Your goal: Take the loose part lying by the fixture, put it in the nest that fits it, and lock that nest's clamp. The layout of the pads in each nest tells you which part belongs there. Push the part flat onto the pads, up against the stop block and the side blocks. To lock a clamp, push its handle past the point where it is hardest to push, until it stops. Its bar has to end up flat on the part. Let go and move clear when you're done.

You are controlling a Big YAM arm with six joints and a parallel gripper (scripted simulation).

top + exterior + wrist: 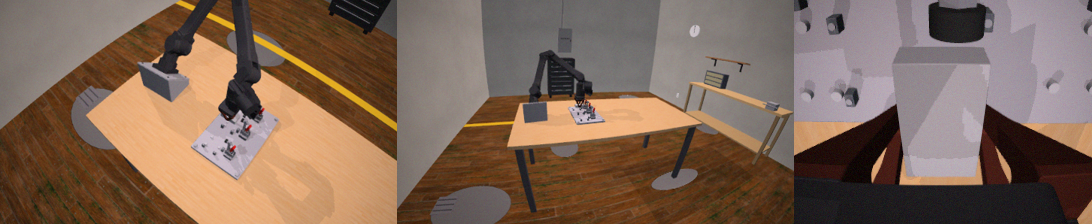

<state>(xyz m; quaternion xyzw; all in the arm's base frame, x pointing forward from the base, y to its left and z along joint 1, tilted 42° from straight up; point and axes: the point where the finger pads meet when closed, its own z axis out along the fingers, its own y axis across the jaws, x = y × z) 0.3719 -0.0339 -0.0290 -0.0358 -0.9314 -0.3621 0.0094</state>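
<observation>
My gripper (232,117) (580,104) (941,111) is shut on a plain grey block-shaped part (939,82), gripped by its two sides. It holds the part over the table-side edge of the grey fixture plate (240,165) (585,121) (1014,95); the height of the gap below is hard to tell. Three clamps with upright red handles stand along the plate: a near one (229,153), a middle one (244,133) and a far one (258,117) close to the gripper. A black round tip (956,24) is just ahead of the part. The part's underside is hidden.
Pale round pads (1053,87) and small dark blocks (835,24) stand on the plate on both sides of the part. The wooden table (150,150) (637,125) carries a grey angled box (158,83) (534,112) beside the arm's base.
</observation>
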